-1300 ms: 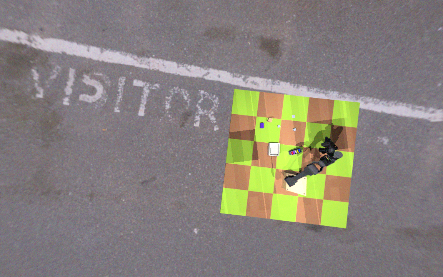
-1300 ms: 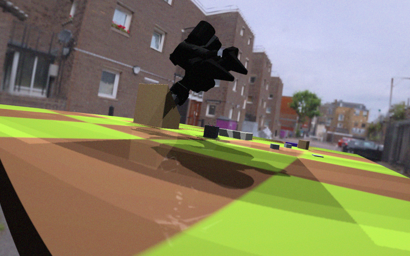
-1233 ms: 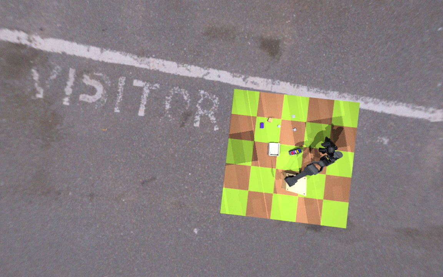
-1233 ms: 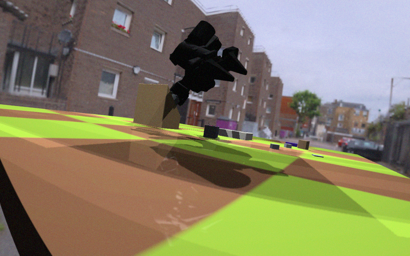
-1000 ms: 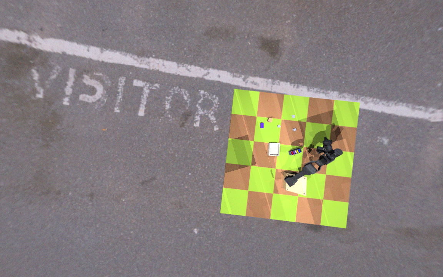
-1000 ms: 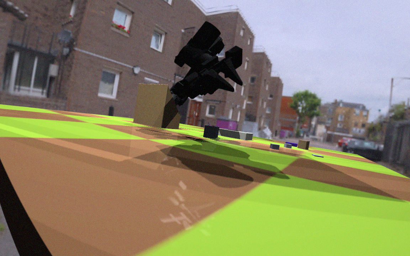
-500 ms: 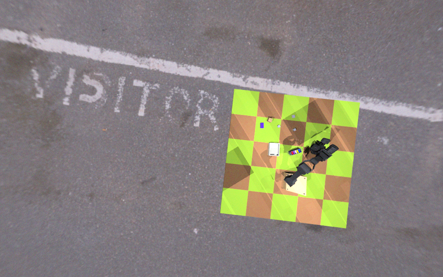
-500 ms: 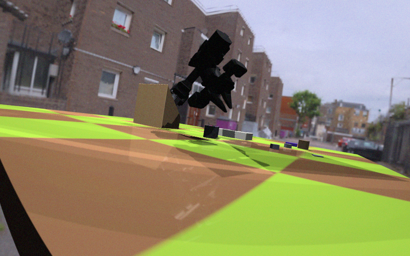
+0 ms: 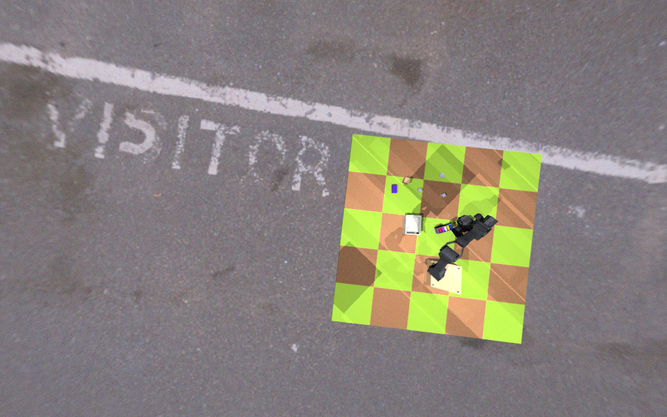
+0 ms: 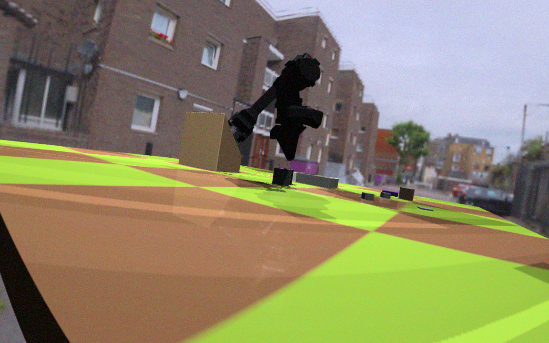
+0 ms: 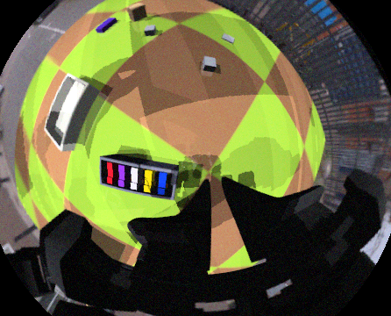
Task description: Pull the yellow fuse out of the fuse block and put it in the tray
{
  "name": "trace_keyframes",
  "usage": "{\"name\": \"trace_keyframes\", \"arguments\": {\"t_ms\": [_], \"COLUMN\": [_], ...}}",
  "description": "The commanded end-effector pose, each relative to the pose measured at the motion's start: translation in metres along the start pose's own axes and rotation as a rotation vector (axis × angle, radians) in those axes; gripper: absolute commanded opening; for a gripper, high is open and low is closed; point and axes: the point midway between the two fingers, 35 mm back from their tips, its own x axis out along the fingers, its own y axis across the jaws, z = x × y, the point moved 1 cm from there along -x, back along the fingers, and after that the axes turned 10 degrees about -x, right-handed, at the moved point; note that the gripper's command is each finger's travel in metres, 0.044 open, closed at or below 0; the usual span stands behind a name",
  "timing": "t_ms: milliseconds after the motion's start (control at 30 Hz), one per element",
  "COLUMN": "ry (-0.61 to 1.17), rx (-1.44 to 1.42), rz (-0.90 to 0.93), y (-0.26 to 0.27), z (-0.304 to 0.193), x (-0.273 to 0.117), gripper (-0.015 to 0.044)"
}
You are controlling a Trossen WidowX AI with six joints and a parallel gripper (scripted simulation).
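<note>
Awaiting extraction: yellow fuse (image 9: 449,227) (image 11: 147,181), seated, probably light, stiff, snug; best gripped by its exposed top. Gripper (image 10: 290,159) (image 11: 215,182): fingers slightly parted, nothing between.
</note>
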Motion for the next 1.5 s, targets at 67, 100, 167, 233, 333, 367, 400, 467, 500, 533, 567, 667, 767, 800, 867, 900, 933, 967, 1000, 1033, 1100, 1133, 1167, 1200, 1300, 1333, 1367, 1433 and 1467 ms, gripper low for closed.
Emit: {"name": "trace_keyframes", "arguments": {"t_ms": [67, 100, 167, 233, 333, 367, 400, 467, 500, 533, 567, 667, 767, 800, 867, 900, 933, 967, 1000, 1033, 1100, 1133, 1167, 1200, 1300, 1333, 1367, 1433, 1467], "ry": [0.144, 0.144, 0.144, 0.144, 0.144, 0.144, 0.144, 0.144, 0.144, 0.144, 0.144, 0.144, 0.144, 0.144, 0.144, 0.144, 0.144, 0.144, 0.144, 0.144, 0.144, 0.144, 0.144, 0.144, 0.144, 0.143, 0.143, 0.143, 0.143], "rx": [0.337, 0.337, 0.337, 0.337, 0.337, 0.337, 0.337, 0.337, 0.337, 0.337, 0.337, 0.337, 0.337, 0.337, 0.337, 0.337, 0.337, 0.337, 0.337, 0.337, 0.337, 0.337, 0.337, 0.337, 0.337, 0.337, 0.337, 0.337, 0.337], "rz": [0.205, 0.205, 0.205, 0.205, 0.205, 0.205, 0.205, 0.205, 0.205, 0.205, 0.205, 0.205, 0.205, 0.205, 0.205, 0.205, 0.205, 0.205, 0.205, 0.205, 0.205, 0.205, 0.205, 0.205, 0.205, 0.206, 0.206, 0.206, 0.206], "y": [0.062, 0.063, 0.063, 0.063, 0.063, 0.063, 0.063, 0.063, 0.063, 0.063, 0.063, 0.064, 0.064, 0.065, 0.065, 0.065, 0.065, 0.066, 0.066, 0.066, 0.066, 0.067, 0.067, 0.067, 0.068, 0.068, 0.068, 0.068, 0.069], "z": [0.026, 0.025, 0.025, 0.025, 0.025, 0.025, 0.025, 0.025, 0.025, 0.025, 0.025, 0.025, 0.025, 0.025, 0.024, 0.024, 0.024, 0.024, 0.024, 0.024, 0.024, 0.024, 0.024, 0.024, 0.023, 0.023, 0.023, 0.023, 0.023], "x": [-0.023, -0.023, -0.023, -0.023, -0.023, -0.023, -0.023, -0.022, -0.022, -0.021, -0.021, -0.018, -0.015, -0.014, -0.012, -0.011, -0.01, -0.009, -0.008, -0.007, -0.005, -0.004, -0.003, -0.002, 0.0, 0.001, 0.002, 0.004, 0.005], "gripper": [0.0068, 0.0068, 0.0068, 0.0068, 0.0068, 0.0068, 0.0068, 0.0068, 0.0068, 0.0068, 0.0068, 0.0068, 0.0068, 0.0068, 0.0068, 0.0068, 0.0068, 0.0068, 0.0068, 0.0068, 0.0068, 0.0068, 0.0068, 0.0068, 0.0068, 0.0068, 0.0068, 0.0068, 0.0068]}}
